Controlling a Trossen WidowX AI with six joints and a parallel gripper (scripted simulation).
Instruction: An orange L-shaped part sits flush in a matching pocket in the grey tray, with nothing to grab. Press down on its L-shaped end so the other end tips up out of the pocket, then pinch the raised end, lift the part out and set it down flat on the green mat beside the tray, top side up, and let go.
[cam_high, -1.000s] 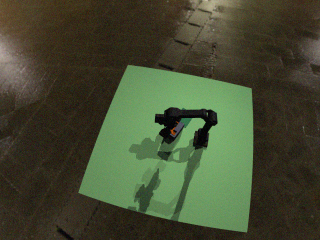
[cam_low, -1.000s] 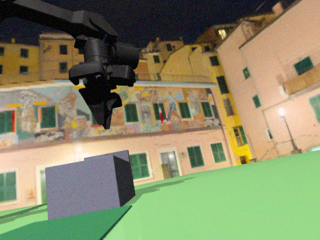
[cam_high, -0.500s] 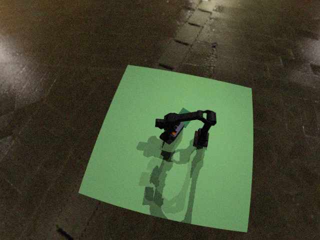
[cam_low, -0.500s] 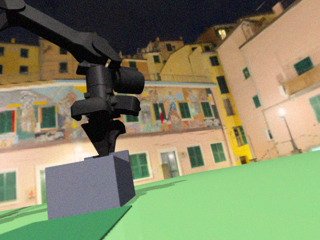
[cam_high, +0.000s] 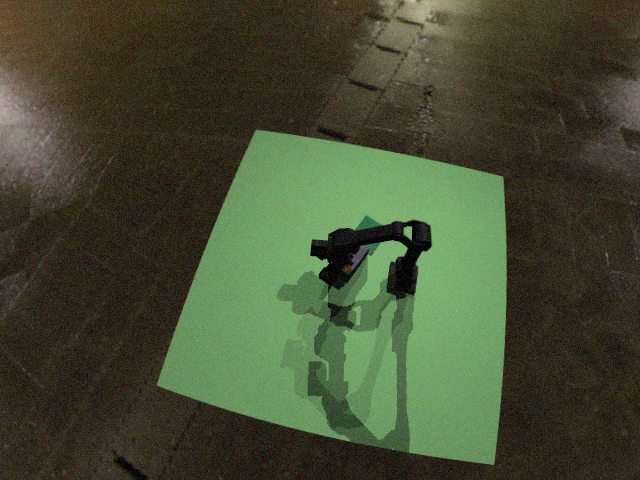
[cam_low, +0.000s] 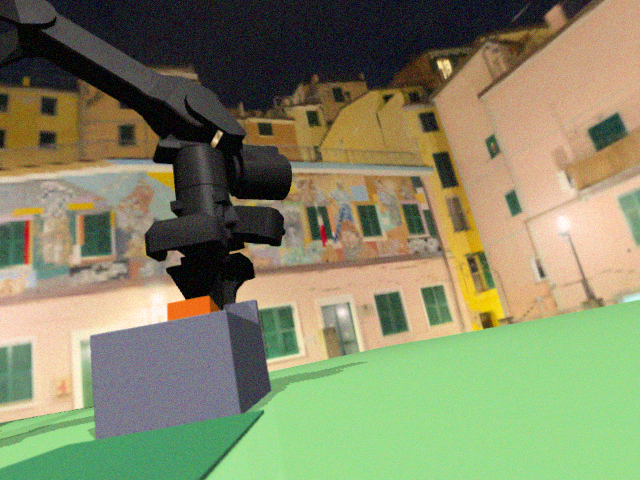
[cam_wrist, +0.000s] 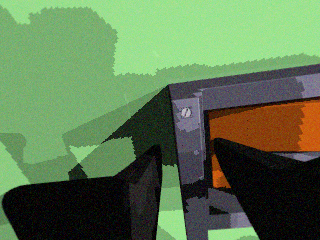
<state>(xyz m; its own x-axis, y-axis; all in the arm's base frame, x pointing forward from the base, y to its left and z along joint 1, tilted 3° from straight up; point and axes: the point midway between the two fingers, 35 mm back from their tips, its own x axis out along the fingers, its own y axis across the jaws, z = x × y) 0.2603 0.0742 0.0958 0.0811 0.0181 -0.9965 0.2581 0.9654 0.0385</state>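
Orange L-shaped part is in the grey tray, but not flush: exterior view has one end tipped up, its block-like corner poking above the tray's near rim. Its L-shaped end is down in the pocket, on the side where the gripper is working.

Gripper is part open, nothing between the fingers. In the wrist view the right-hand finger overlaps the orange at the L-shaped end; the left-hand one is outside the tray's edge, over the light green table top. Tip contact is hard to confirm, the fingers being near black, but the tilt looks consistent with a press on that end.

Arm reaches over the tray, wrist pointing down. Tray is upright on the table top. Round screw head shows at the tray's corner.

Darker green mat lies right beside the tray, below the raised-end side; the arm hides some of it from the top. Part isn't on the mat. Raised end is unpinched, lift not done.
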